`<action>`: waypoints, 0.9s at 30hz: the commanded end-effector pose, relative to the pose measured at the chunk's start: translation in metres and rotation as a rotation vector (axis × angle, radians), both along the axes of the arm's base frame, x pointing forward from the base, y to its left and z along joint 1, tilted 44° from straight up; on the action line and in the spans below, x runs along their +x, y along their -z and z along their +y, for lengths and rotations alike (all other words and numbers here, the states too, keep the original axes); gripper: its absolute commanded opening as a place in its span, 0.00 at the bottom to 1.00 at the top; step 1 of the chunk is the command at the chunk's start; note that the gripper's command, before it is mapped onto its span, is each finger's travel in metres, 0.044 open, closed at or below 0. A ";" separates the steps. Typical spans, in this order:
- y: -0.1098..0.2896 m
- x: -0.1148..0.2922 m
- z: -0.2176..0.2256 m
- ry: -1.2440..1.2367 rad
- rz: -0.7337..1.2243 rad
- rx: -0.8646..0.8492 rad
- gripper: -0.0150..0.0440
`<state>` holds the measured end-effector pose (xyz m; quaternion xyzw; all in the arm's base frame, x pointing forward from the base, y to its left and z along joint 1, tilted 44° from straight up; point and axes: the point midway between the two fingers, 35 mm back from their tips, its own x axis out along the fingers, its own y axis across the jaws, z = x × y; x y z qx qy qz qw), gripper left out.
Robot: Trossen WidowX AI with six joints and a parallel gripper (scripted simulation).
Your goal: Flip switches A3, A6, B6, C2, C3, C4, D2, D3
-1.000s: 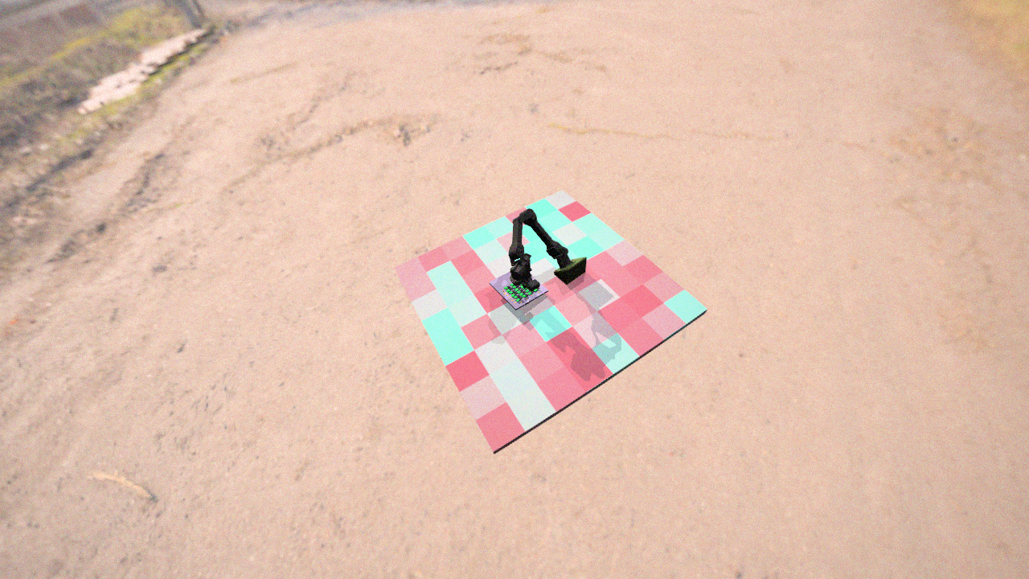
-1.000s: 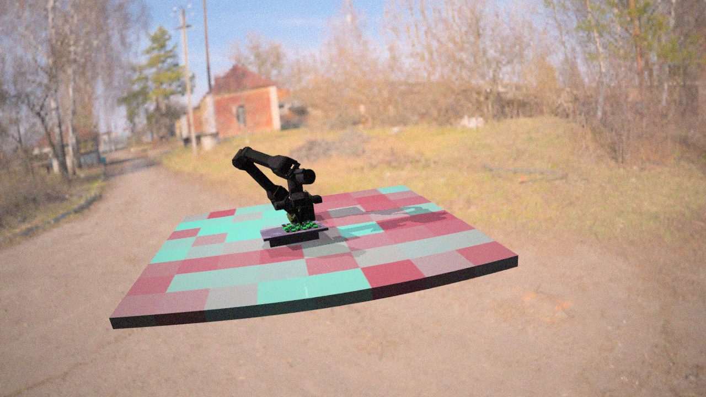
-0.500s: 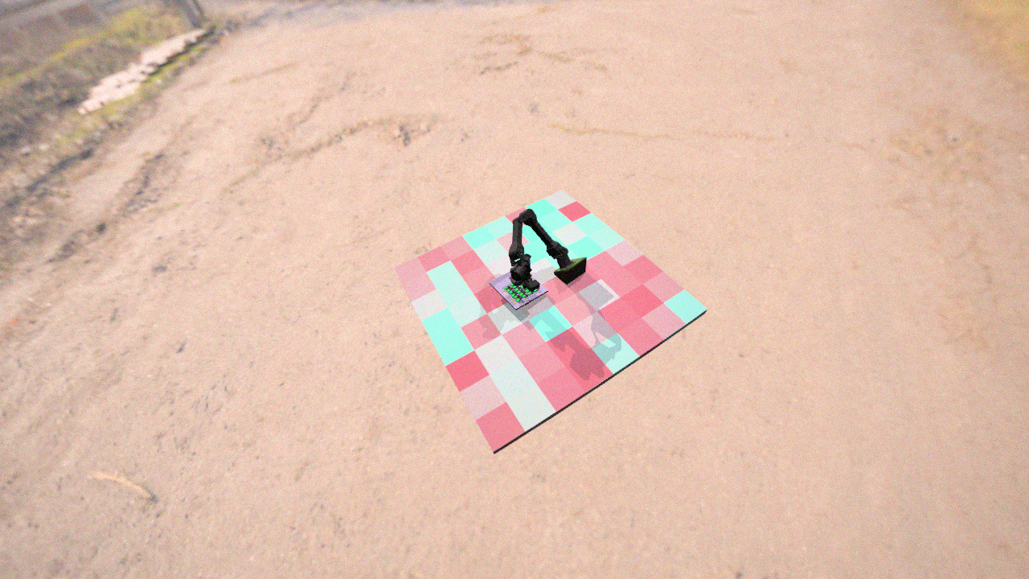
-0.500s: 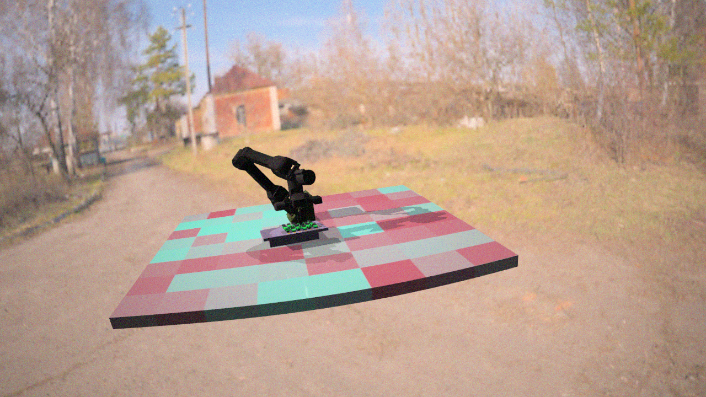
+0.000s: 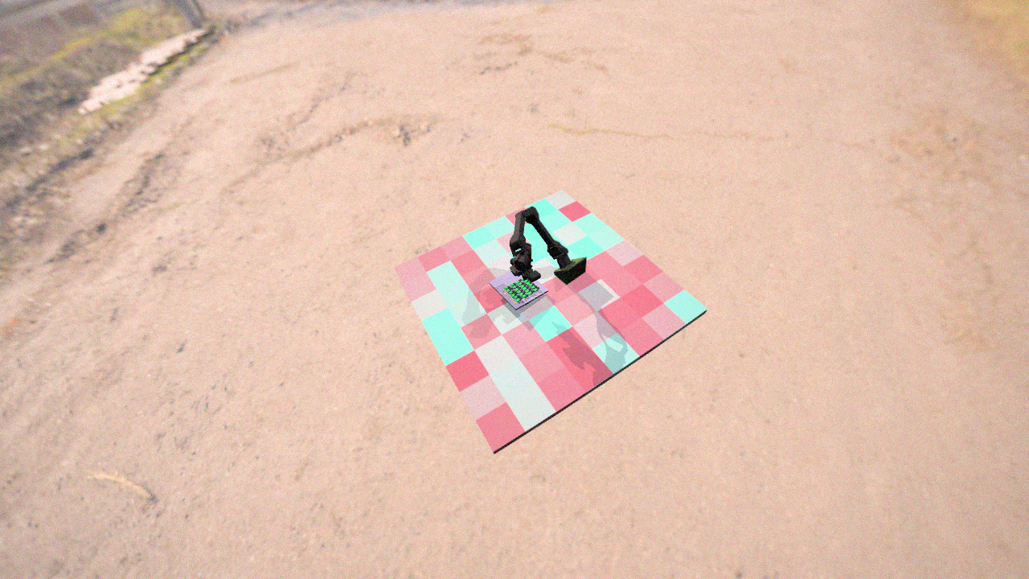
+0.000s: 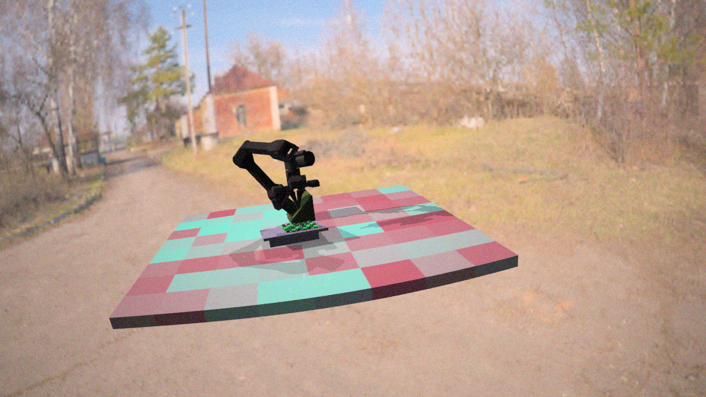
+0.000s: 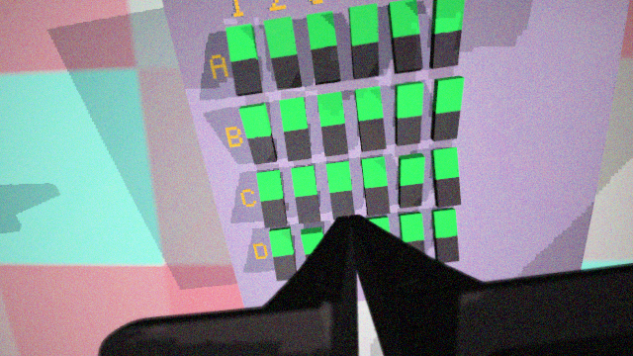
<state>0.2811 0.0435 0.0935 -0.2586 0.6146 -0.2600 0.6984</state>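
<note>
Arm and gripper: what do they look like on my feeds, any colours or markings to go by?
The arm is black throughout, built of slim boxy links with rounded joint housings, on a dark olive base. The gripper is black too, its two flat fingers tapering to a wedge-shaped point. No cables, labels or markings show.
</note>
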 end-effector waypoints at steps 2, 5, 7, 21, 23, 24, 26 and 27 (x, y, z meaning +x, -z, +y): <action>-0.009 -0.016 -0.013 0.014 0.011 -0.004 0.25; -0.012 -0.021 -0.016 0.014 0.011 -0.004 0.25; -0.006 -0.020 -0.022 0.009 0.007 -0.004 0.25; 0.022 -0.017 -0.049 -0.004 -0.009 -0.007 0.25; 0.024 -0.017 -0.051 -0.004 -0.009 -0.007 0.25; 0.025 -0.017 -0.052 -0.004 -0.009 -0.007 0.25; 0.027 -0.016 -0.054 -0.004 -0.009 -0.007 0.25; 0.029 -0.016 -0.056 -0.004 -0.009 -0.007 0.25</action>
